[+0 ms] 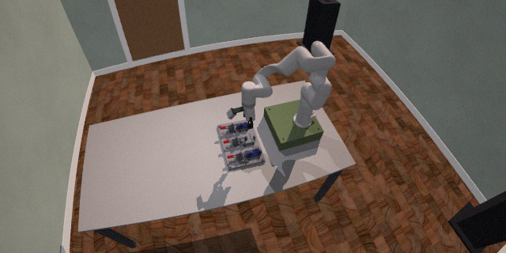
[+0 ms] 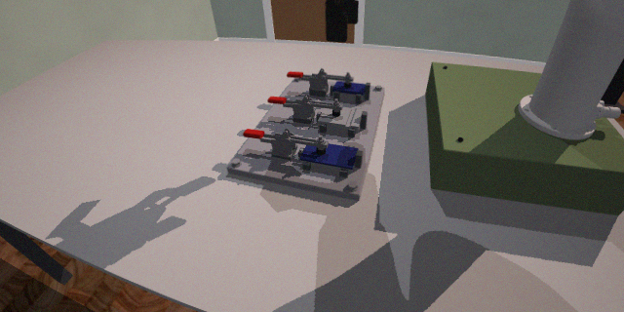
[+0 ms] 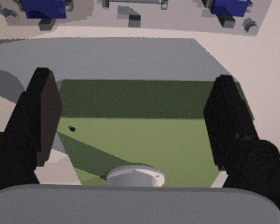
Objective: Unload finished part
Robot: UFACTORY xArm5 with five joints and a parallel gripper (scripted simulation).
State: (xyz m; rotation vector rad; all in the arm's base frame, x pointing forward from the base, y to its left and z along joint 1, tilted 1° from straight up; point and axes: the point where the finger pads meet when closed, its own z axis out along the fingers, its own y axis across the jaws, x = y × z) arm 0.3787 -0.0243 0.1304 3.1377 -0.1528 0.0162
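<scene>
Claw (image 1: pixel 250 122) (image 2: pixel 336 24) (image 3: pixel 134 90) open, cut off above in exterior view.

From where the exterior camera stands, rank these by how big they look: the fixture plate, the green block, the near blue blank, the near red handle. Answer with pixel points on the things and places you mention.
1. green block (image 1: pixel 298 116) (image 2: pixel 487 156) (image 3: pixel 141 145)
2. fixture plate (image 1: pixel 246 164) (image 2: pixel 292 184) (image 3: pixel 91 21)
3. near blue blank (image 1: pixel 253 153) (image 2: pixel 336 155)
4. near red handle (image 1: pixel 230 156) (image 2: pixel 253 134)

The robot arm (image 1: pixel 281 65) (image 2: pixel 575 49) is showing smooth, white, round tubes and bends. Its gripper (image 1: pixel 250 122) (image 2: pixel 336 29) (image 3: pixel 134 90) is wearing black, chunky fingers. Its round white foot (image 1: pixel 296 122) (image 2: pixel 542 126) (image 3: pixel 136 176) is showing tiny dark dots.
</scene>
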